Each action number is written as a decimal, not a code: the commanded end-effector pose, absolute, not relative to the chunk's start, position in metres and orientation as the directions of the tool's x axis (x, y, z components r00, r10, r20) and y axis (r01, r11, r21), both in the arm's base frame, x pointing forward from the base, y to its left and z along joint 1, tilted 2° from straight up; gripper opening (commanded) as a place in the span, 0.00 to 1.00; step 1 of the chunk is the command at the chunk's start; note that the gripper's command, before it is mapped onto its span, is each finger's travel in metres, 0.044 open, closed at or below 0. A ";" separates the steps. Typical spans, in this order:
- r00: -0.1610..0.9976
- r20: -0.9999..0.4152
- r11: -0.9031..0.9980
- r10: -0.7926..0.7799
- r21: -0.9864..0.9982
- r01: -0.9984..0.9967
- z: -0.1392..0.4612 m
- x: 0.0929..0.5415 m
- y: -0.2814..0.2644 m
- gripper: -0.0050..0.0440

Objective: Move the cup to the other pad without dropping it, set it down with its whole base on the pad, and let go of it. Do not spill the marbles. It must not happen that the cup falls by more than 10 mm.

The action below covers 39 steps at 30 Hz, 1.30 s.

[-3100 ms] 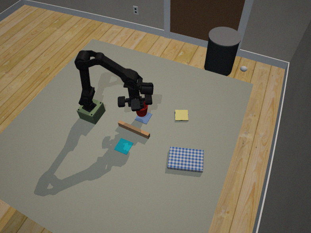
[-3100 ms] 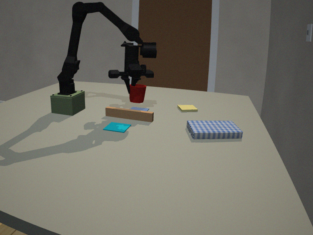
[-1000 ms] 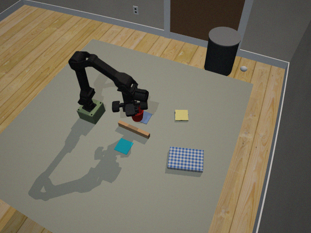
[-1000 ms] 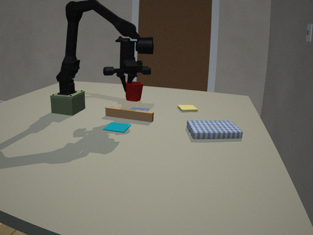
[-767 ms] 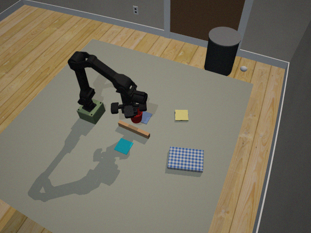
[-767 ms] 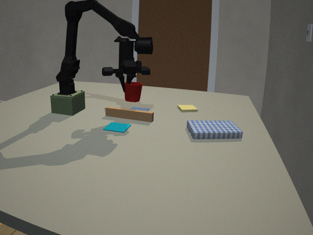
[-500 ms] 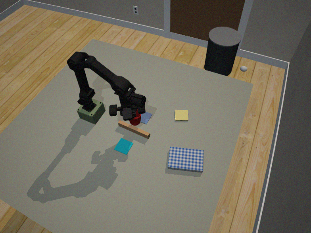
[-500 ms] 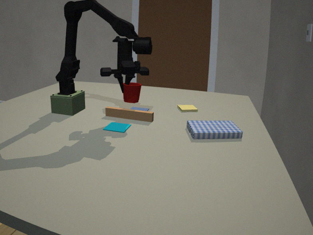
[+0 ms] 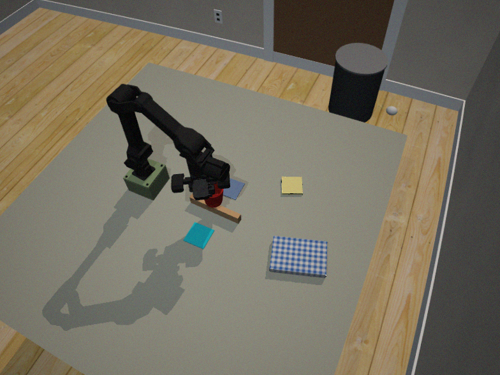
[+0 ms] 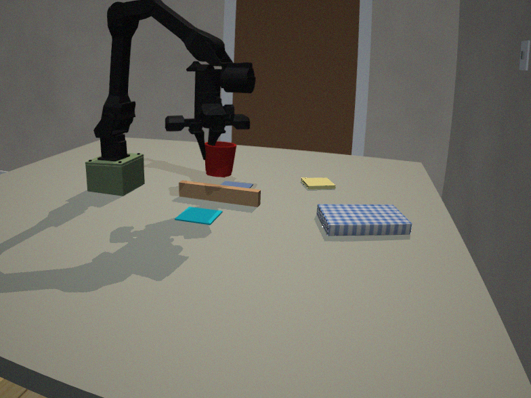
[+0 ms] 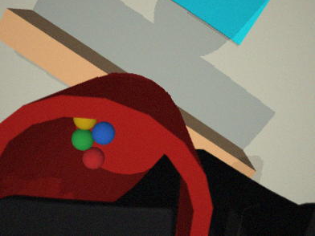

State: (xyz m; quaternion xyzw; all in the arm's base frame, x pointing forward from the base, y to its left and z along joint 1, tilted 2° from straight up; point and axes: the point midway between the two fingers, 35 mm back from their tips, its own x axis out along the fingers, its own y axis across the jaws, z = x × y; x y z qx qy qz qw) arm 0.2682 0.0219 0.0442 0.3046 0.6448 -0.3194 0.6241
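Tool [image 10: 211, 140] was clamped on the rim of the red cup [image 10: 220, 159] — cup upright, lifted off the tabletop [image 10: 274, 292], hanging above the wooden bar [image 10: 219, 193], between the blue pad [image 10: 237, 184] and the cyan pad [image 10: 198, 215]. Four marbles [image 11: 93, 140] sat in the cup bottom — yellow, blue, green, red, touching.

Grey-beige table top [image 10: 274, 318] carries green arm base block [image 10: 115, 177] at far left. Wooden bar [image 10: 219, 193] lies ahead of it; blue pad [image 10: 237, 184] just behind bar, cyan pad [image 10: 198, 215] just in front. Yellow pad [image 10: 317, 183] farther right. Blue-checked flat box [image 10: 363, 218] nearer, right of cyan pad.
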 end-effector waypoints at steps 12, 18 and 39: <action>-0.015 -1.000 0.613 -0.008 -0.017 0.790 0.050 0.274 -0.005 0.10; -0.015 -1.000 0.613 -0.009 -0.017 0.790 0.051 0.275 -0.017 0.10; -0.015 -1.000 0.613 -0.011 -0.018 0.790 0.052 0.278 -0.052 0.10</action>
